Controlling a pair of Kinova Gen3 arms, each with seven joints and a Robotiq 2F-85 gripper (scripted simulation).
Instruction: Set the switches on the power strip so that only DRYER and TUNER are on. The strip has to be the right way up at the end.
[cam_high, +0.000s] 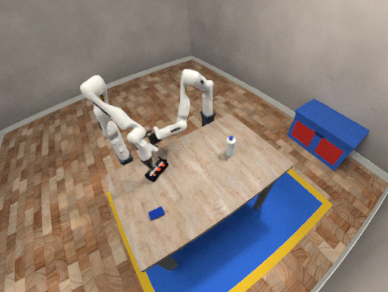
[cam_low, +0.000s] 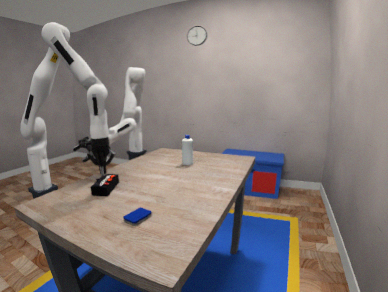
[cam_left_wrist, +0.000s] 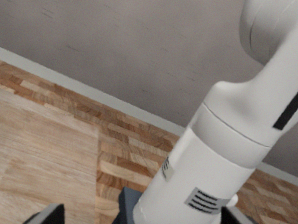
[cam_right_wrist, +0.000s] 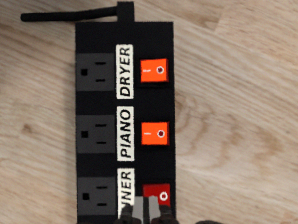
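The black power strip (cam_high: 150, 177) (cam_low: 102, 189) (cam_right_wrist: 100, 37) lies on the table with its switches and labels facing up. In the right wrist view, the DRYER switch (cam_right_wrist: 154, 70) and the PIANO switch (cam_right_wrist: 155, 133) are bright orange. The third switch (cam_right_wrist: 163, 190) is dark red, and its label (cam_right_wrist: 127, 182) is partly covered, showing "NNER". My right gripper (cam_low: 103, 171) (cam_right_wrist: 146, 206) is shut and empty, its tips over the label side of the dark red switch; contact is unclear. The strip's lower end is out of that view. My left gripper (cam_high: 151, 136) is open and empty, away from the strip.
A blue block (cam_high: 156, 213) (cam_low: 137, 215) lies on the table (cam_high: 200, 190) (cam_low: 175, 200) near the strip. A white bottle (cam_high: 230, 147) (cam_low: 187, 152) with a blue cap stands farther off. The strip's cable (cam_right_wrist: 70, 17) sticks out at its DRYER end. The left forearm is close behind the right arm.
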